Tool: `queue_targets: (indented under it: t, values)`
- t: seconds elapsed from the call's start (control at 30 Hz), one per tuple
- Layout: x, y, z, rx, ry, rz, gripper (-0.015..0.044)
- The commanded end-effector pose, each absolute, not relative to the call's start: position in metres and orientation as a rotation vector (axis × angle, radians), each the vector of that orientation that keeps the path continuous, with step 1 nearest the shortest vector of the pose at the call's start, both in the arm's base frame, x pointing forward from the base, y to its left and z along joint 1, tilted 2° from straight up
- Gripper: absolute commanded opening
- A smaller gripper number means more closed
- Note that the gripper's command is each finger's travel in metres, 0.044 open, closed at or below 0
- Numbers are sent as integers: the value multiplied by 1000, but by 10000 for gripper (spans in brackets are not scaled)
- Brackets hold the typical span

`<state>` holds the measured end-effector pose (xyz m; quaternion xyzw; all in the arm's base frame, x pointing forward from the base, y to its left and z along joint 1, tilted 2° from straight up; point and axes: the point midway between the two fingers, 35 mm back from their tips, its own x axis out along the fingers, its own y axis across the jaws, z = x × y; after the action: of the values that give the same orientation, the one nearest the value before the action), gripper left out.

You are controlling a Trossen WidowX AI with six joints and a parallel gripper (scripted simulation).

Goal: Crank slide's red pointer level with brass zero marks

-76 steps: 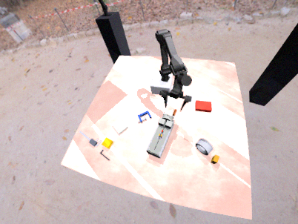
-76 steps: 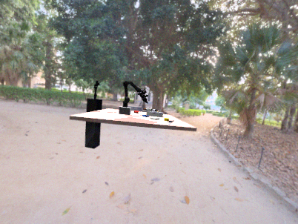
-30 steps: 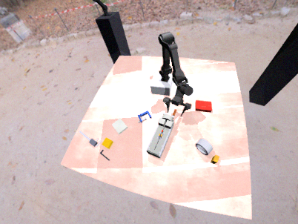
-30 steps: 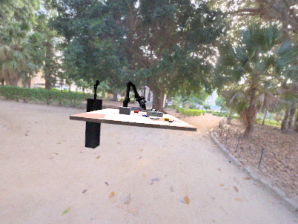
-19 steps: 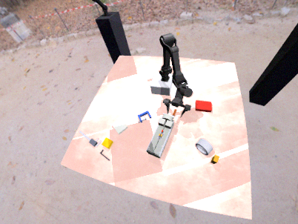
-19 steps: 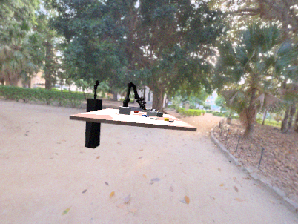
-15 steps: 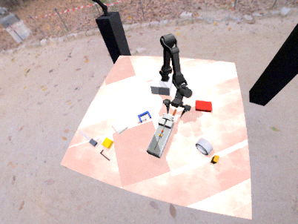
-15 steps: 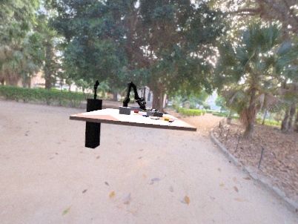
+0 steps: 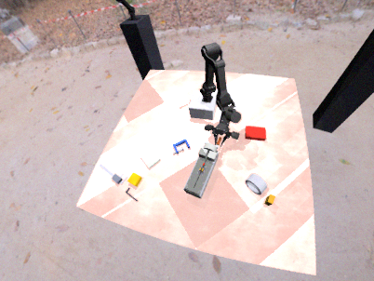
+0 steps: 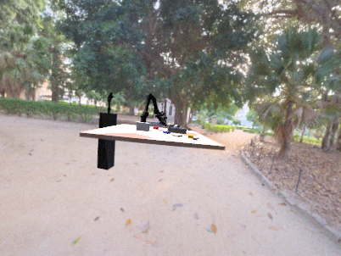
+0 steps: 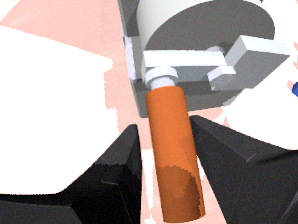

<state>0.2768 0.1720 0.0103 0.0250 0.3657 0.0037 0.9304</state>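
Your wrist view shows the partly narrowed hand (image 9: 219,141) (image 10: 165,124) (image 11: 164,127) with its black fingers either side of the smooth orange cylindrical handle (image 9: 220,140) (image 11: 175,150), though you cannot tell whether it is gripped. Only your top view shows the grey machine's (image 9: 194,186) (image 10: 177,130) (image 11: 200,30) red pointer (image 9: 204,164), near the middle of its long slide. The pink-and-white table (image 9: 223,209) (image 10: 148,140) stands over sandy ground (image 9: 42,163) (image 10: 148,203), with leafy trees (image 10: 157,47) beyond in your exterior view.

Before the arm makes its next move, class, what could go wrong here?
The pincer has the orange handle between its fingers, with a gap showing at the left finger, so closing unevenly might nudge the crank. The handle sits tilted in the wrist view, so the grip could slip as it turns.
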Motion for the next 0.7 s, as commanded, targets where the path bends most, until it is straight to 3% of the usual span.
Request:
queue_targets:
  t: [0.0, 0.07, 0.67]
  values:
    - [277, 172, 10, 54, 747, 5, 46]
    - [277, 172, 10, 54, 747, 5, 0]
    - [277, 173, -1, 54, 747, 5, 0]
